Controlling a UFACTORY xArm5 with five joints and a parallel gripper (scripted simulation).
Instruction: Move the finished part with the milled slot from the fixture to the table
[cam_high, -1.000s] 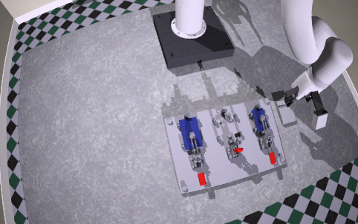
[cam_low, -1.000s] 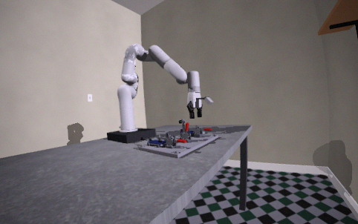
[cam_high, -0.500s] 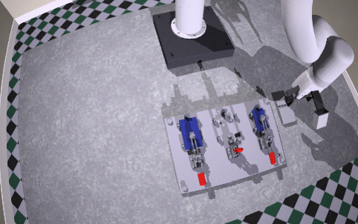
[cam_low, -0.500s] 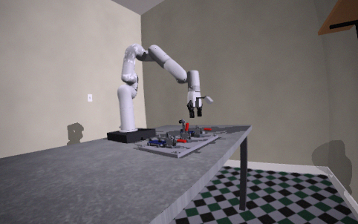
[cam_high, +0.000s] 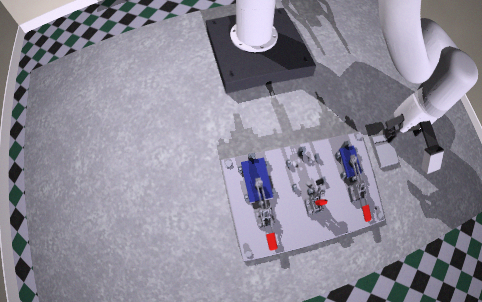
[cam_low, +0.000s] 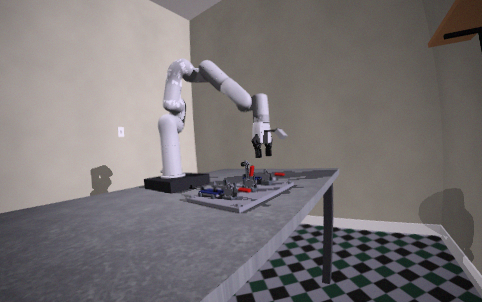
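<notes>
The grey fixture plate (cam_high: 300,200) lies on the table, and it also shows in the side view (cam_low: 240,197). A blue blank (cam_high: 256,176) sits in the left nest, its clamp's red handle (cam_high: 271,241) pointing to the front. A second blue blank (cam_high: 348,161) sits in the right nest, with its own red handle (cam_high: 366,213). The middle nest (cam_high: 312,187) is empty, and its red handle (cam_high: 321,202) is turned sideways. The grey finished part (cam_high: 386,154) lies flat on the table just right of the plate. My gripper (cam_high: 384,127) (cam_low: 262,149) is open and empty, raised well above that part.
The arm's dark base block (cam_high: 260,47) stands behind the plate. The table's right edge (cam_low: 320,200) runs close beside the finished part, with checkered floor below.
</notes>
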